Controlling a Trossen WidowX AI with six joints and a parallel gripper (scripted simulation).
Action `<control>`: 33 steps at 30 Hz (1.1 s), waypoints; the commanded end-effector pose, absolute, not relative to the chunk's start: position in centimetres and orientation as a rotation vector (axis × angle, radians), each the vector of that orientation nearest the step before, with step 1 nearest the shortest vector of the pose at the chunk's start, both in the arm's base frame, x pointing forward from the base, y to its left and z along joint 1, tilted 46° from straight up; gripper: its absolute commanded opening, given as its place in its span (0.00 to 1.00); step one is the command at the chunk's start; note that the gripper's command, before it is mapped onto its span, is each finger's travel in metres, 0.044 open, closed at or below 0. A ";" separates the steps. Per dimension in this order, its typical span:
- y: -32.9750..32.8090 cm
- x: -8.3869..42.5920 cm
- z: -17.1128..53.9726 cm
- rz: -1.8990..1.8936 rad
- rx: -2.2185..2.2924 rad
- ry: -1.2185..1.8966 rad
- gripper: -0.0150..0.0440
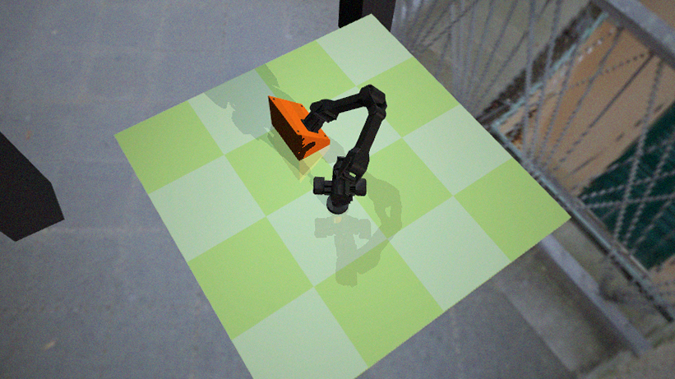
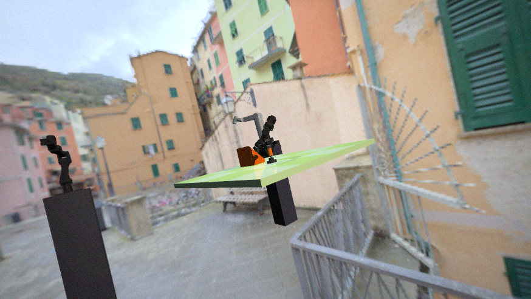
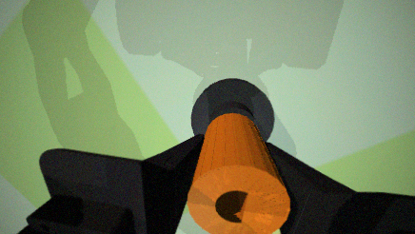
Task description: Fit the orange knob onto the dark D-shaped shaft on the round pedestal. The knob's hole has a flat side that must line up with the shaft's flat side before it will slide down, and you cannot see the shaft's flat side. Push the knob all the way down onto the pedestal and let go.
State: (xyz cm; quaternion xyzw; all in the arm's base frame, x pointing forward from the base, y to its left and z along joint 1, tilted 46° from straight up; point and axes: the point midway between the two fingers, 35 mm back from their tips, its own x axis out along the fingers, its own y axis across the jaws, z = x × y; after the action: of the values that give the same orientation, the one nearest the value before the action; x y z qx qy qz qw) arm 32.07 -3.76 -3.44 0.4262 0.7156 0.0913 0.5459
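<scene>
Reaching over the worktop [image 1: 253, 286] [image 2: 315, 157] [image 3: 362, 81] in the top view, one black arm [image 1: 375, 101] [image 2: 264, 135] rises from one orange wedge-shaped base [image 1: 282, 112] [image 2: 245, 156] above the middle of the frame. Its one end effector [image 1: 337, 200] [image 2: 270, 152] [image 3: 232, 144] is near the centre, over one round pedestal [image 1: 337, 208] [image 2: 272, 161] [image 3: 201, 111]. The knob cannot be made out here.

In the exterior view, the one orange knob [image 2: 270, 151] [image 3: 230, 162] shows just right of centre, upright above the pedestal. A second black arm [image 2: 64, 159] stands at left on one dark column [image 2: 79, 241]; a third, grey arm [image 2: 257, 120] shows behind.

In the wrist view, two dark fingers clamp the knob from both sides, lower centre. Its top has one hole [image 3: 226, 206]; the pedestal lies beyond its far end. Whether the shaft has entered the knob, I cannot tell.
</scene>
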 end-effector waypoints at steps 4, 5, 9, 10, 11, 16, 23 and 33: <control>-3.8 31.7 -3.4 0.209 1.017 1.696 0.25; -3.8 31.6 -3.4 0.209 1.017 1.696 0.25; -3.6 31.6 -3.6 0.209 1.017 1.696 0.25; -3.6 31.6 -3.6 0.209 1.017 1.696 0.25; -3.6 31.6 -3.6 0.209 1.017 1.696 0.25; -3.6 31.7 -3.6 0.209 1.017 1.696 0.25; -3.9 31.7 -3.2 0.209 1.017 1.696 0.25; -4.0 32.0 -3.2 0.031 1.171 1.744 0.25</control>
State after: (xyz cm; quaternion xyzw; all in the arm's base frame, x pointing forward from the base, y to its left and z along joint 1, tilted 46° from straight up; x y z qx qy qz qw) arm 31.57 -3.70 -3.27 0.4715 0.7224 0.0317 0.5048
